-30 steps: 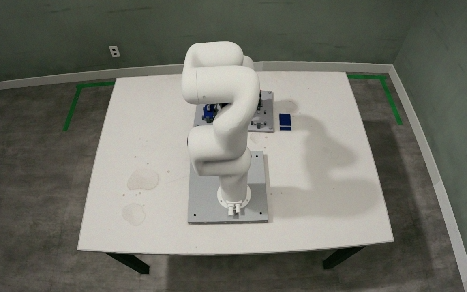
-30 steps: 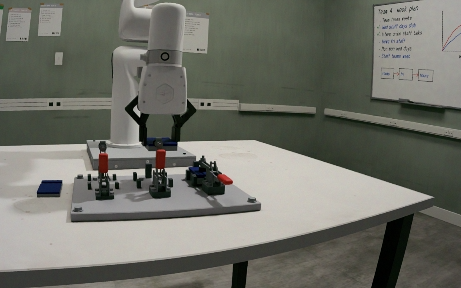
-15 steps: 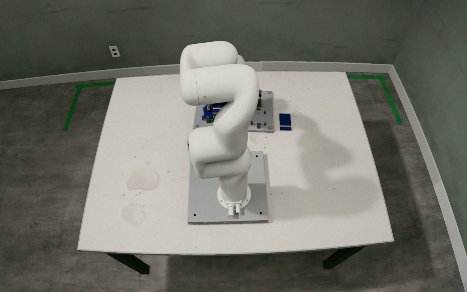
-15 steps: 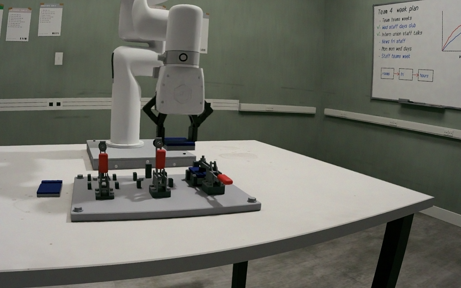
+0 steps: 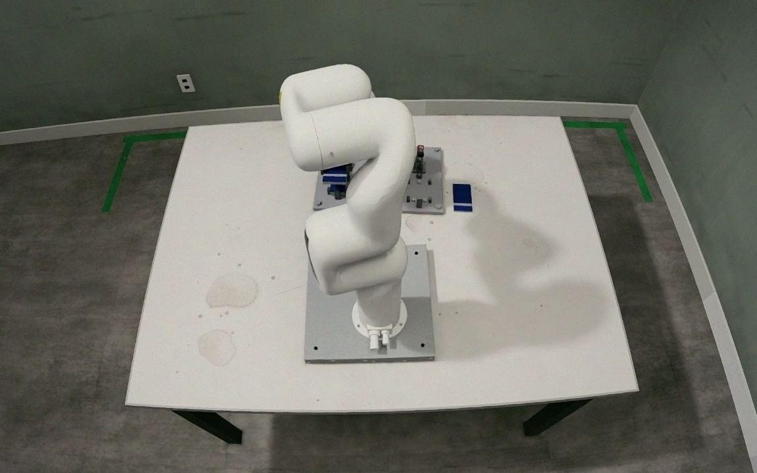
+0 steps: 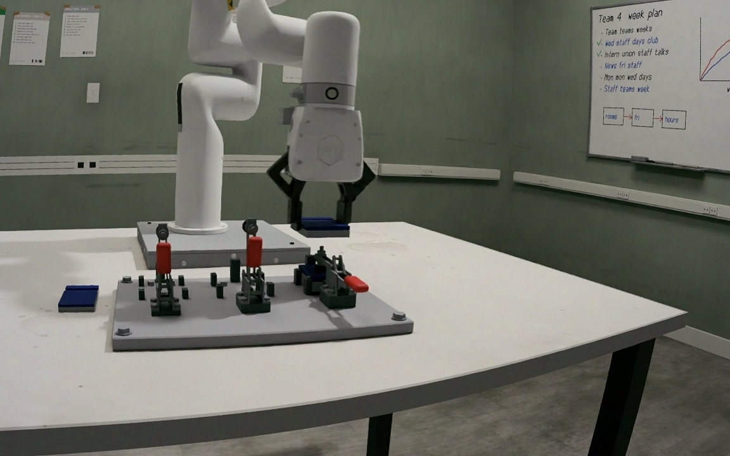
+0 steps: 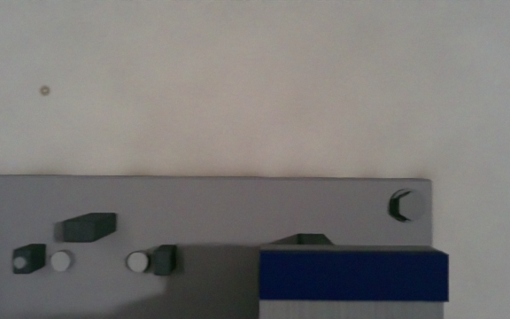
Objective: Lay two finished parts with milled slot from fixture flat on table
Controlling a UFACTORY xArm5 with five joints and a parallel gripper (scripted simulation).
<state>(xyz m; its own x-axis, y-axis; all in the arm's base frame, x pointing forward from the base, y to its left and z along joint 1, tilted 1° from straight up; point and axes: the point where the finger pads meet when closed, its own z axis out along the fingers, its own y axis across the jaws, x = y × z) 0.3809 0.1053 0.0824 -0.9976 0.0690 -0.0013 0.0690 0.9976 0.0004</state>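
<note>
My gripper (image 6: 324, 218) is shut on a blue slotted part (image 6: 324, 225) and holds it level in the air, above the end of the grey fixture plate (image 6: 254, 320) where the blank sits. In the wrist view the held part (image 7: 353, 275) hangs over the plate's corner by a bolt (image 7: 406, 205). A second blue slotted part (image 6: 78, 297) lies flat on the table beside the plate's other end; it also shows in the overhead view (image 5: 462, 197). The blue blank (image 6: 310, 272) sits under the right clamp (image 6: 336, 283), whose red handle lies flat. The other two clamps (image 6: 163, 272) (image 6: 253, 266) stand with red handles upright and hold nothing.
Small dark stops and pins (image 7: 88, 227) stick up from the plate. The arm's grey base plate (image 6: 220, 244) stands behind the fixture. The arm hides much of the fixture (image 5: 427, 182) in the overhead view.
</note>
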